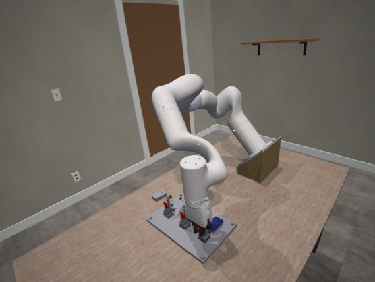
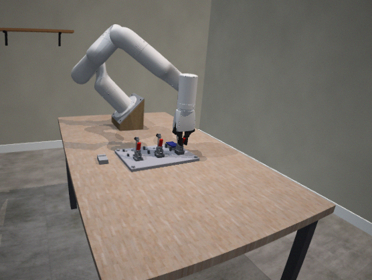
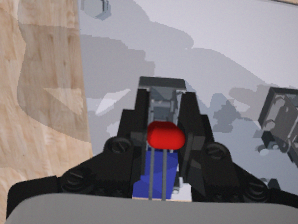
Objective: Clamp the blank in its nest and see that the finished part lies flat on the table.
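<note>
My gripper (image 1: 199, 227) (image 2: 183, 138) (image 3: 163, 111) points down over the right-hand nest of the grey fixture plate (image 1: 162, 227) (image 2: 160, 162) (image 3: 220, 43). It is shut on the red grip of that nest's clamp handle (image 3: 165, 136) (image 1: 197, 229). The blue blank (image 1: 217, 222) (image 2: 171, 144) (image 3: 143, 181) lies in this nest, right beside the fingers and partly hidden by them. The grey finished part (image 1: 159, 195) (image 2: 102, 159) lies flat on the table, off the plate's left end. I cannot tell whether the handle rests on its stop.
Two more clamps with red grips stand upright on the plate, a left one (image 1: 166, 204) (image 2: 138, 146) and a middle one (image 1: 182, 216) (image 2: 160, 142). The arm's wooden wedge base (image 1: 261, 165) (image 2: 130, 117) stands at the back of the table.
</note>
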